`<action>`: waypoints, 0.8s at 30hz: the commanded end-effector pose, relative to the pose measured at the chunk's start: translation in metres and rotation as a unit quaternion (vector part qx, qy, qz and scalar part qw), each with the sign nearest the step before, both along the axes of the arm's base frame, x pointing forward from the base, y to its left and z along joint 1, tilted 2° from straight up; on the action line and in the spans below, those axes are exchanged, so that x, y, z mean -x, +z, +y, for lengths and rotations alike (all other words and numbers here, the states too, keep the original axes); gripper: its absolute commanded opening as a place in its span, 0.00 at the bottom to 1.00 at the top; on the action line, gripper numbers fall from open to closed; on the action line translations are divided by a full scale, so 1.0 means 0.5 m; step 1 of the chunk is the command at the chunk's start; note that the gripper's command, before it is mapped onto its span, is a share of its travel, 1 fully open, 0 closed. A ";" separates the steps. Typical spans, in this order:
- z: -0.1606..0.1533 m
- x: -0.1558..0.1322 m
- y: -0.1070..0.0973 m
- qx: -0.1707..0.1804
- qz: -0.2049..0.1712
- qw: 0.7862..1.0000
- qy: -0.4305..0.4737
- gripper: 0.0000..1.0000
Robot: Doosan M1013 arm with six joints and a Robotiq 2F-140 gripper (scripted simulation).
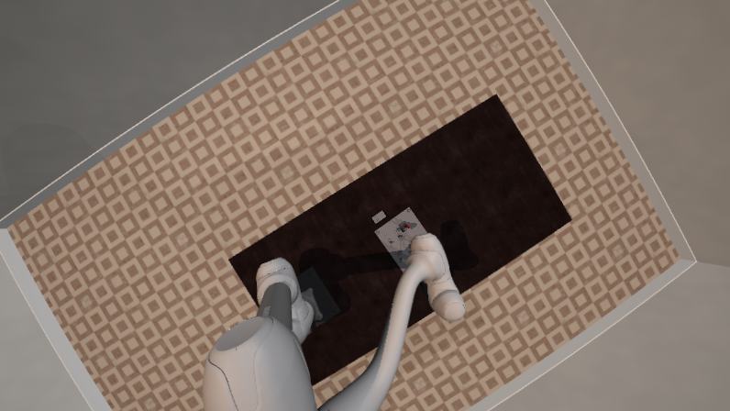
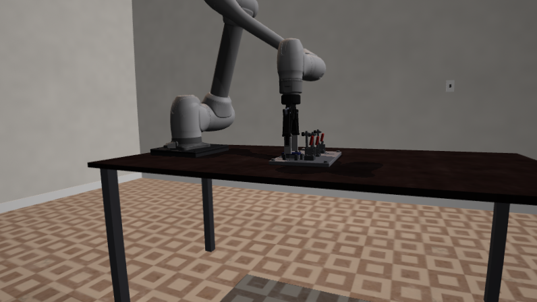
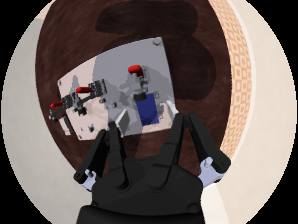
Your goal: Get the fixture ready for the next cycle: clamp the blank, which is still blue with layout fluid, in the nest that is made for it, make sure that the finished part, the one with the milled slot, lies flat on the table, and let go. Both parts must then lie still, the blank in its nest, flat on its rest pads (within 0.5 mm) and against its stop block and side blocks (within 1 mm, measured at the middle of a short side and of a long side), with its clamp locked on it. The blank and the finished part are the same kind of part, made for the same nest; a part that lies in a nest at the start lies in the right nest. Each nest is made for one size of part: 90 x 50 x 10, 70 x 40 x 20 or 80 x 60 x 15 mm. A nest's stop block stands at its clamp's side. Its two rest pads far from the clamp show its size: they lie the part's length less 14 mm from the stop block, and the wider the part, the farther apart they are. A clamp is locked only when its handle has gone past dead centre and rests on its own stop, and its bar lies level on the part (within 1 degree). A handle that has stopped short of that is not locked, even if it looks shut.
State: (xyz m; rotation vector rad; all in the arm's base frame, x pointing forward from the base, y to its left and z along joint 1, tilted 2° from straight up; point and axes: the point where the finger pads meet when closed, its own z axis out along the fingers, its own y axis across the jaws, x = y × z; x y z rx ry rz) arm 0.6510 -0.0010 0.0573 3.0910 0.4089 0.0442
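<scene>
On the dark table (image 2: pixel 413 172) sits a pale grey fixture plate (image 2: pixel 330 159), and the arm comes down over its near end from a black base plate (image 2: pixel 157 152) at the table's far left corner. Just beside the plate, off its edge in the top view, a small pale block lies flat on the table; this looks like the finished part (image 1: pixel 378 217), though its slot is too small to make out. Upright clamps with red handles (image 2: pixel 317 140) stand in a row toward the far side of the plate, close behind the gripper's fingers in the exterior view. From the wrist, two of these clamps (image 3: pixel 76 96) sit at the plate's left, with bars and red tips, and a third with a red handle (image 3: pixel 136 70) stands just beyond the blue blank (image 3: pixel 145 110). The blank lies on the plate, apparently in the nest by that third clamp; whether it sits fully down on its pads or against its blocks cannot be told. The gripper (image 3: pixel 148 137) hangs directly over the plate with its fingers spread partway, one to each side of the blank and not pinching anything. Whether any clamp handle is locked cannot be judged.
</scene>
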 end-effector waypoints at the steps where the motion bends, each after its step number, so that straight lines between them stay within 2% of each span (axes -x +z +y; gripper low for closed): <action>1: 0.001 0.001 0.024 0.000 0.000 1.000 0.000 0.58; 7: 0.001 0.002 0.072 0.000 0.000 1.000 0.000 0.58; 13: 0.002 0.003 0.092 0.000 0.000 1.000 0.000 0.58; 24: 0.002 0.003 0.098 0.000 0.000 1.000 0.000 0.58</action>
